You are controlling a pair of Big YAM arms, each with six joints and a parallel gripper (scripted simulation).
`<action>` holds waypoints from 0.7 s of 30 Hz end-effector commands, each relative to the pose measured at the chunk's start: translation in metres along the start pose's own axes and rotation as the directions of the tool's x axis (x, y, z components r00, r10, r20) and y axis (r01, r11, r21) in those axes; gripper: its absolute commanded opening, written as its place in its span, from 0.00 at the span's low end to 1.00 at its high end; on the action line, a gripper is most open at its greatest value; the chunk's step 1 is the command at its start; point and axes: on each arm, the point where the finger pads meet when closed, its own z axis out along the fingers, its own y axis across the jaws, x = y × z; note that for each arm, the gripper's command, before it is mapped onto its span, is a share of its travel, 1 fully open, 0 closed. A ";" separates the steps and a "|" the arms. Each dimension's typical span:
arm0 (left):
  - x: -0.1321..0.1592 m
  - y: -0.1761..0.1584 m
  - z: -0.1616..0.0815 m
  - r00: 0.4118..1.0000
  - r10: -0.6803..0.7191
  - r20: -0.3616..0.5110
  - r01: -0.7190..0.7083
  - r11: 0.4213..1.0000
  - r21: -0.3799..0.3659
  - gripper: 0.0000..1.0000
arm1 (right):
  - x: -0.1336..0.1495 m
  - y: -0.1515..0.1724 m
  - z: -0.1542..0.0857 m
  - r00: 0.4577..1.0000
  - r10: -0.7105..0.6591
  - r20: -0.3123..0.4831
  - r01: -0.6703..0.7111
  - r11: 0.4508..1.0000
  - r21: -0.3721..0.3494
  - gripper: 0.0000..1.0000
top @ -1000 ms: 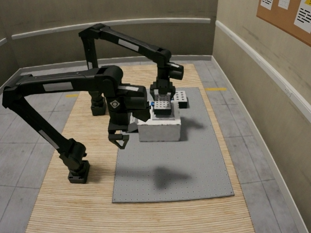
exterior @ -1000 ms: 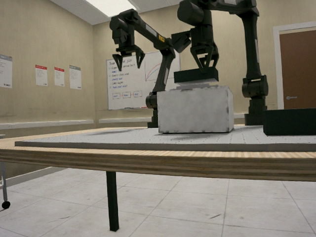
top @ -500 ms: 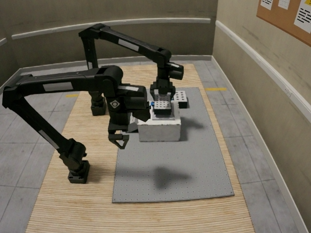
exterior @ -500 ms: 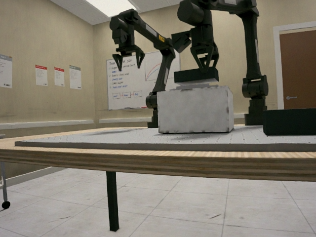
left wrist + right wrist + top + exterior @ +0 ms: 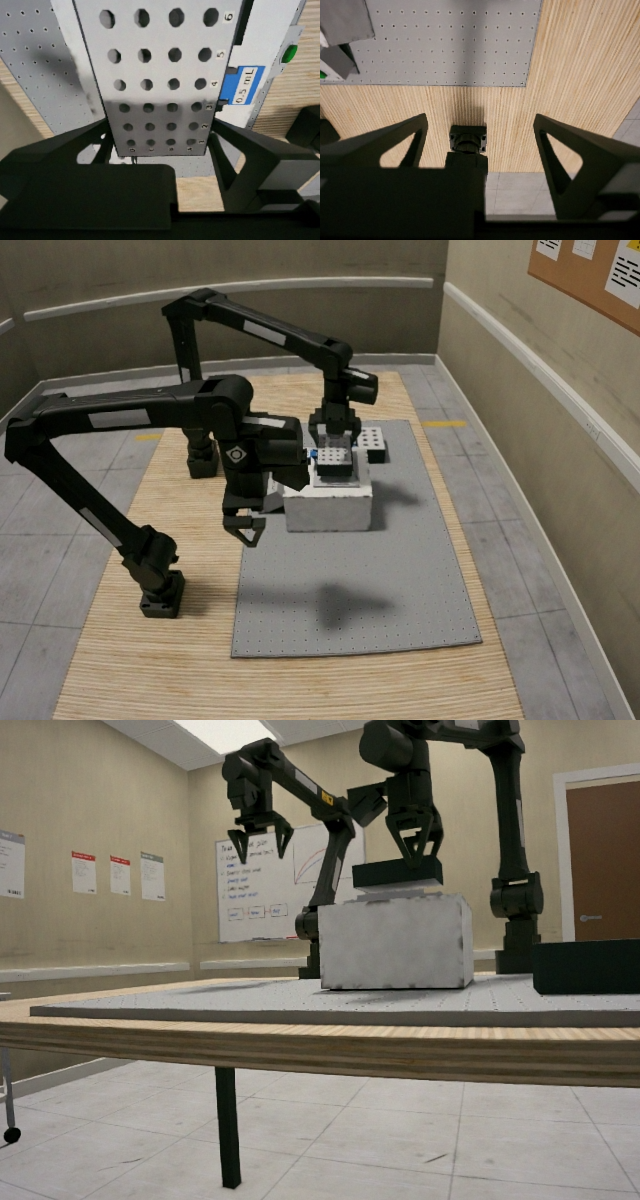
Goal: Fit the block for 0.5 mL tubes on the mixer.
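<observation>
Gripping the block (image 5: pixel 334 467) (image 5: pixel 387 875) (image 5: pixel 159 70) on both sides, the left hand (image 5: pixel 336 438) (image 5: pixel 422 859) (image 5: pixel 160 120) was over the mixer (image 5: pixel 328 511) (image 5: pixel 392 947) (image 5: pixel 272 27) (image 5: pixel 345 20). Its fingers were wide apart because the block was fat and filled the space between them. The block had rows of round holes on top. A blue lever (image 5: pixel 313 453) (image 5: pixel 242 85) stuck out of one side, and it said 0.5 mL, so this was the block for the job. The block was above the mixer's plate and did not lie flat on it. I could not tell if its back edge touched the lip.

The mixer was a big white box on the gray mat (image 5: pixel 356 555) (image 5: pixel 206 999) (image 5: pixel 30 45) (image 5: pixel 445 50), between the middle of the worktop (image 5: pixel 361 684) (image 5: pixel 310 1050) (image 5: pixel 192 192) (image 5: pixel 590 65) and its left edge. A green button (image 5: pixel 289 53) (image 5: pixel 322 75) was on the side that faced the arms' edge.

The other block (image 5: pixel 378 447) (image 5: pixel 589 968) sat on the mat near the mixer, toward the far left corner of the worktop. It had dark sides and a pale top with holes.

The right hand (image 5: pixel 247 529) (image 5: pixel 262 858) (image 5: pixel 480 119) was wide open with nothing in it. It hung in the air to the right of the mixer, well above the worktop. Its arm's foot (image 5: pixel 149 609) (image 5: pixel 480 131) stood by the near edge, toward the right corner.
</observation>
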 end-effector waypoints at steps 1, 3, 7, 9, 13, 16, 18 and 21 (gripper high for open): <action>-0.006 0.030 -0.061 0.998 -0.013 0.054 0.020 0.991 -0.130 0.00 | -0.003 -0.002 -0.010 1.000 0.017 0.016 -0.017 1.000 0.002 1.00; -0.006 0.030 -0.061 0.998 -0.013 0.054 0.020 0.991 -0.131 0.00 | -0.003 -0.002 -0.010 1.000 0.017 0.016 -0.017 1.000 0.002 1.00; -0.003 0.036 -0.042 0.999 -0.006 0.044 0.006 1.000 0.005 0.00 | -0.003 -0.002 -0.010 1.000 0.017 0.015 -0.017 1.000 0.002 1.00; -0.003 0.036 -0.042 0.999 -0.006 0.044 0.006 1.000 0.005 0.00 | -0.003 -0.002 -0.010 1.000 0.017 0.015 -0.017 1.000 0.002 1.00; -0.010 0.028 -0.035 0.999 0.015 0.039 -0.018 0.995 0.093 0.00 | -0.003 -0.002 -0.010 1.000 0.017 0.015 -0.017 1.000 0.002 1.00; -0.013 0.028 -0.043 0.999 0.029 0.037 -0.031 0.998 0.052 0.00 | -0.003 -0.002 -0.010 1.000 0.017 0.014 -0.017 1.000 0.002 1.00; -0.012 0.030 -0.048 0.997 0.024 0.070 -0.027 0.999 0.036 0.00 | -0.003 -0.002 -0.010 1.000 0.018 0.014 -0.018 1.000 0.002 1.00; -0.006 0.034 -0.052 0.998 0.007 0.068 -0.008 1.000 0.014 0.00 | -0.003 -0.002 -0.010 1.000 0.018 0.014 -0.018 1.000 0.003 1.00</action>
